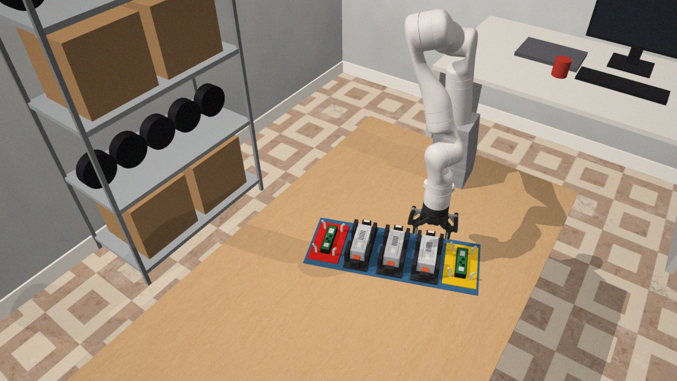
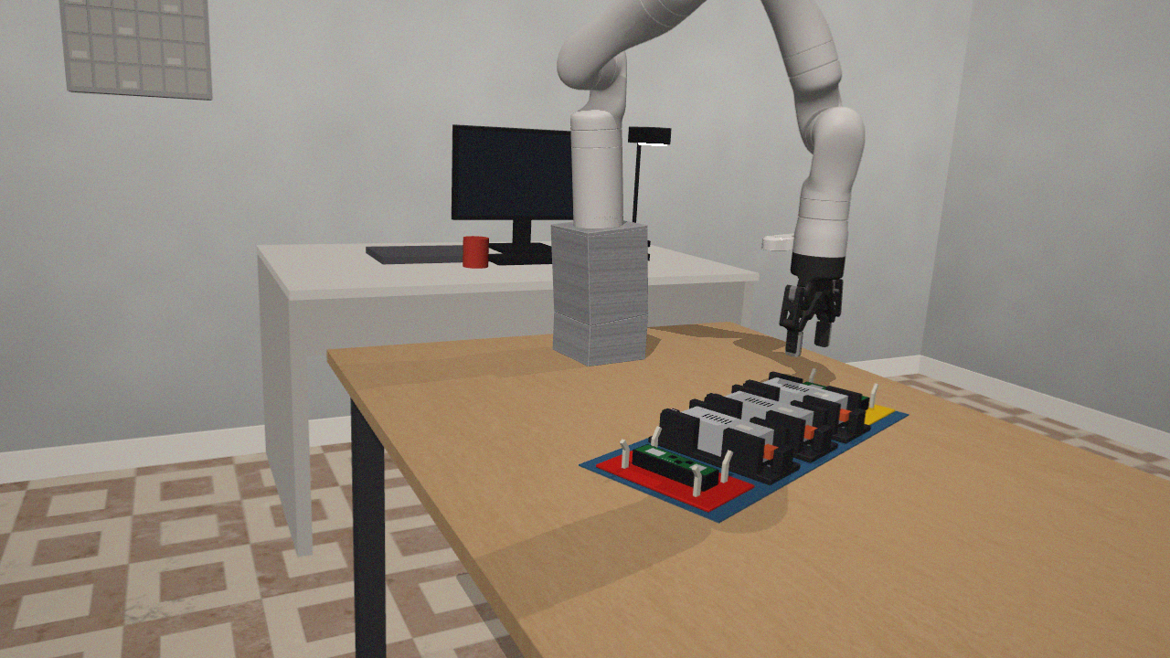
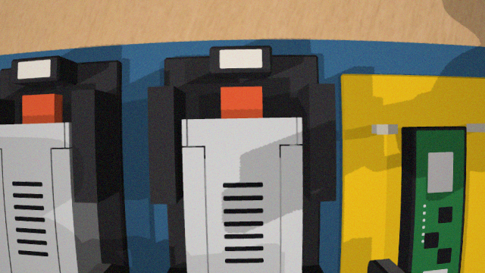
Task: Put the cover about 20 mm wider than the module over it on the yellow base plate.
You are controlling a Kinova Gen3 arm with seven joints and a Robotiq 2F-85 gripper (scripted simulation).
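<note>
My gripper [image 1: 431, 234] [image 2: 808, 344] is open and empty, pointing down above the right-hand cover [image 1: 428, 251] [image 2: 805, 391] [image 3: 242, 167] with a gap. This grey cover sits in its black holder [image 3: 322, 140] beside the yellow plate [image 1: 450, 281] [image 2: 881, 415] [image 3: 360, 197]. The middle cover [image 1: 394, 246] [image 2: 764, 408] [image 3: 34, 163] looks narrower in the wrist view. The left-hand cover [image 1: 362, 236] [image 2: 719, 429] sits in the holder nearest the red plate. The green-topped module [image 1: 460, 262] [image 3: 422, 171] on the yellow plate is uncovered. The cover's lower part is cut off in the wrist view.
White posts [image 3: 384, 129] stand around the module on the yellow plate. The red plate [image 1: 326, 258] [image 2: 719, 494] carries another module [image 1: 328, 239] [image 2: 670, 466] with posts. Everything stands on a blue board [image 1: 464, 289] [image 2: 732, 506] [image 3: 136, 171]. Holder walls rise close beside the covers.
</note>
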